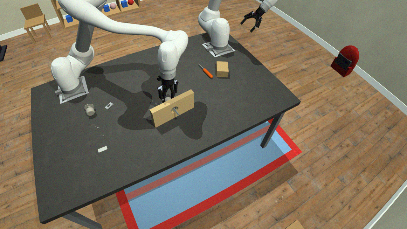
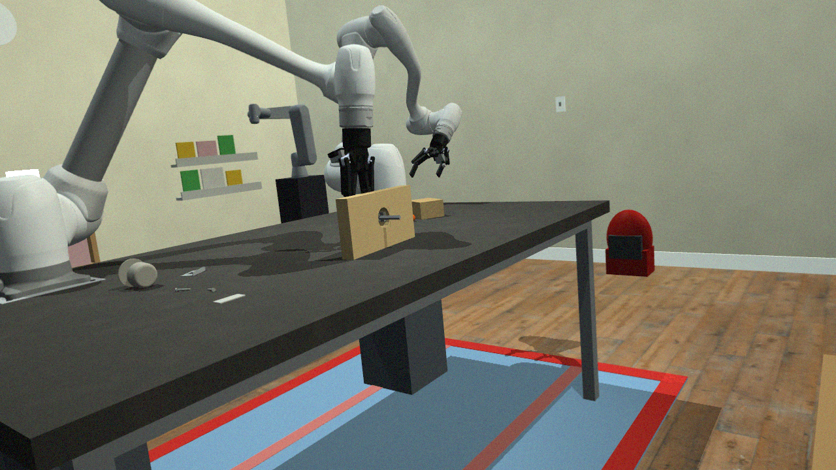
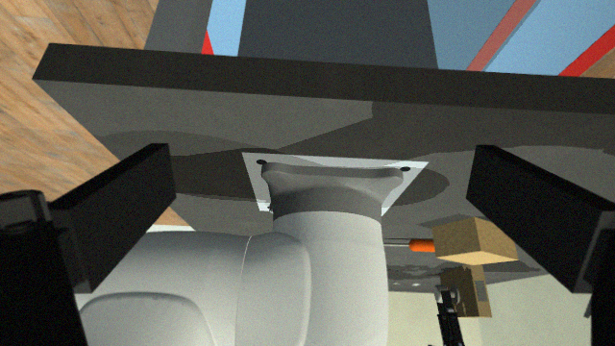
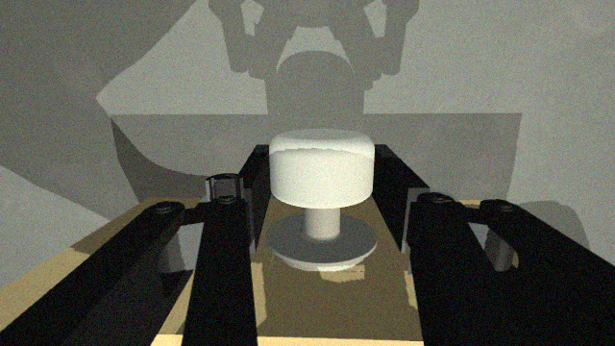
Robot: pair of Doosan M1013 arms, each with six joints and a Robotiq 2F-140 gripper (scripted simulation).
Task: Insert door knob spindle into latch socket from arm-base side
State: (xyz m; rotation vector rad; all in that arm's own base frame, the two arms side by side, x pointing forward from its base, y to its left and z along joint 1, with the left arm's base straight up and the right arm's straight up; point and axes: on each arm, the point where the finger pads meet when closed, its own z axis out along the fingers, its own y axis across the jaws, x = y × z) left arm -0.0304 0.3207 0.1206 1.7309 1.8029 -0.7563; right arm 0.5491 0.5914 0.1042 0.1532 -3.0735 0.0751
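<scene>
The wooden door piece [image 1: 162, 117] [image 2: 359, 230] [image 4: 336, 308] stands upright on the table. My right gripper [image 1: 168, 99] [image 4: 320, 167] is shut on the knob [image 4: 322, 185], on the bases' side of the piece. The knob's round plate [image 4: 294, 242] is at or very close to the wood; a thin gap cannot be ruled out. The grey spindle [image 1: 176, 112] [image 2: 392, 217] passes through the latch and sticks out of the far face. My left gripper [image 1: 246, 26] [image 2: 426, 173] [image 3: 322, 171] is open and empty, high and away beyond the table's edge.
A second knob [image 1: 89, 110] [image 2: 143, 274], a small metal plate [image 1: 109, 106], two screws and a white strip [image 1: 102, 149] [image 2: 229, 297] lie near one end of the table. An orange screwdriver [image 1: 207, 73] and a wooden block [image 1: 222, 69] [image 2: 428, 208] lie near the left arm's base.
</scene>
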